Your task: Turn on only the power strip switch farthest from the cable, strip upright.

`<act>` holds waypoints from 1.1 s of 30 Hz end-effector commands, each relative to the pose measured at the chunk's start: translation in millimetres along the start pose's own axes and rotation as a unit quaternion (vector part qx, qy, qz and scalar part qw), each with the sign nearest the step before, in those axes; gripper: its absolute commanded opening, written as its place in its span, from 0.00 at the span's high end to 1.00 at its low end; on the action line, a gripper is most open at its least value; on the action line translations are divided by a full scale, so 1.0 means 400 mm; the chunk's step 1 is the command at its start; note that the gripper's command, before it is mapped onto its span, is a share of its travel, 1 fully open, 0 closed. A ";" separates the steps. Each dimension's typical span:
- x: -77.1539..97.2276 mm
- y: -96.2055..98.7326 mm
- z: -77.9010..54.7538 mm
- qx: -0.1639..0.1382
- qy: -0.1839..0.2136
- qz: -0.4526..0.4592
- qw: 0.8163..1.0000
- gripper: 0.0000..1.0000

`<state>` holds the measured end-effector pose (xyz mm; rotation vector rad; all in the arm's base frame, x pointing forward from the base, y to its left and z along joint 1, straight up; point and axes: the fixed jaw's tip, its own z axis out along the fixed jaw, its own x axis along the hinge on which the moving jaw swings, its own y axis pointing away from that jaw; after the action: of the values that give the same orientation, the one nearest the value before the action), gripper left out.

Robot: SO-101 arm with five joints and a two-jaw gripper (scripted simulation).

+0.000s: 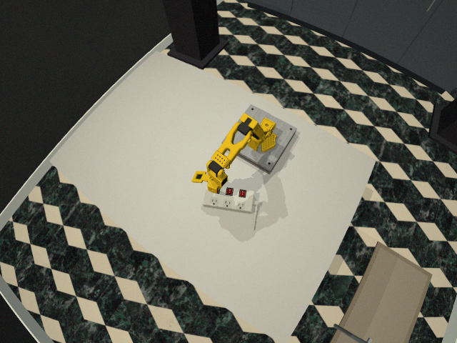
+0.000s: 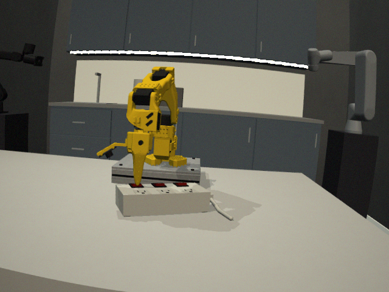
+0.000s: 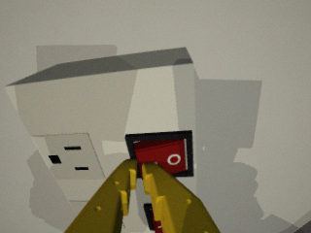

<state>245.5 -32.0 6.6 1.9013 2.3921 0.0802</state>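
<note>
A white power strip lies right way up on the table, with three sockets and three red rocker switches. Its short grey cable leaves the right end. My yellow gripper is shut and points straight down, its tip on the leftmost switch, the one farthest from the cable. In the wrist view the shut fingertips touch the near edge of that red switch, next to a socket. The middle switch and the right switch show red beside it.
The arm's grey base plate sits just behind the strip. A dark pillar stands at the table's far corner. A grey robot arm on a black stand is off to the right.
</note>
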 end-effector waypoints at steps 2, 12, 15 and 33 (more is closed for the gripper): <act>0.008 -0.047 0.055 0.048 0.017 0.008 0.999 1.00; 0.010 -0.052 0.063 0.048 0.017 0.008 0.999 1.00; 0.010 -0.052 0.063 0.048 0.017 0.008 0.999 1.00; 0.011 -0.060 0.072 0.048 0.017 0.010 0.999 1.00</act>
<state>247.3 -32.4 4.5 1.8820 2.3648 0.1099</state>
